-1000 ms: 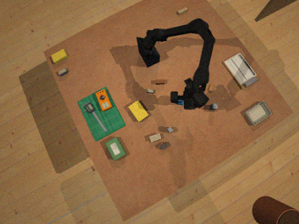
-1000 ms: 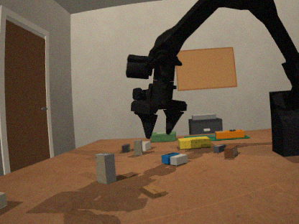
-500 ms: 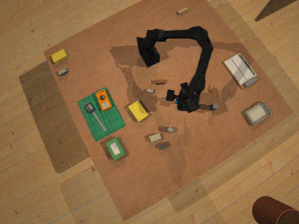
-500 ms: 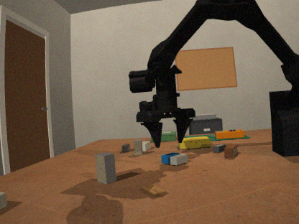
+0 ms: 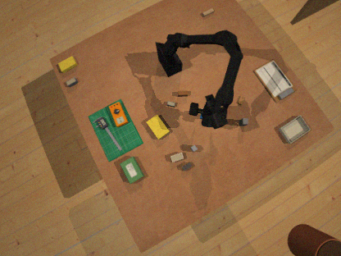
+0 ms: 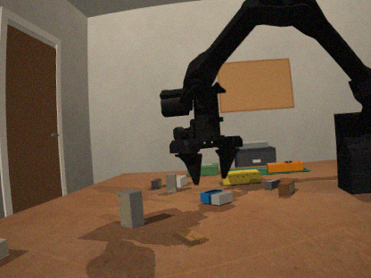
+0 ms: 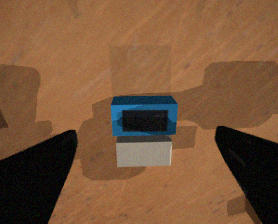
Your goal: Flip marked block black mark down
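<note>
Hovering with my gripper [image 7: 146, 133] spread wide and holding nothing, I see the blue marked block [image 7: 144, 115] at twelve o'clock, mark up.

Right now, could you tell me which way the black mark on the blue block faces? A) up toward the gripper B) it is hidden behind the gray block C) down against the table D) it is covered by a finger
A: in the wrist view the blue block lies under the open gripper with its black mark facing up.
</note>
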### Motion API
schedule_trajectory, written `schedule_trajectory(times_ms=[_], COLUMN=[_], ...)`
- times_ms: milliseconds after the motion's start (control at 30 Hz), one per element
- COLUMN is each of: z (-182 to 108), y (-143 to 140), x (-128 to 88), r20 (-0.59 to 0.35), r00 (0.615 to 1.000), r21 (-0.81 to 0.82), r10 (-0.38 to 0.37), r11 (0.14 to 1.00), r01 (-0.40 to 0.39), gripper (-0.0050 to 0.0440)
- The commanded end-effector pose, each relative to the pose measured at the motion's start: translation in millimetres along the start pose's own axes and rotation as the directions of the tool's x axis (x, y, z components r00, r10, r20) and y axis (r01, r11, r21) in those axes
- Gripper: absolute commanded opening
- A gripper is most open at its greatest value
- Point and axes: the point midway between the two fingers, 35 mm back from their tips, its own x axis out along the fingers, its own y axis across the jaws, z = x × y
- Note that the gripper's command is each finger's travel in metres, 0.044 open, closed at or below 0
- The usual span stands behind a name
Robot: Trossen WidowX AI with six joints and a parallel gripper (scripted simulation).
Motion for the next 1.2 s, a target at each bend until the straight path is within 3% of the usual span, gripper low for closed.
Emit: schedule_trajectory(times_ms=[0, 1167], z=[-1.7, -0.8], y=[1.3, 2.3], x=[2.9, 41.0], r20=[-0.003, -0.002], r00=[1.000, 1.000], r21=[0.002, 0.000], r10=[0.001, 0.002], r11=[1.000, 1.000], r01=[-0.001, -0.002], gripper=[0.0440, 0.0440])
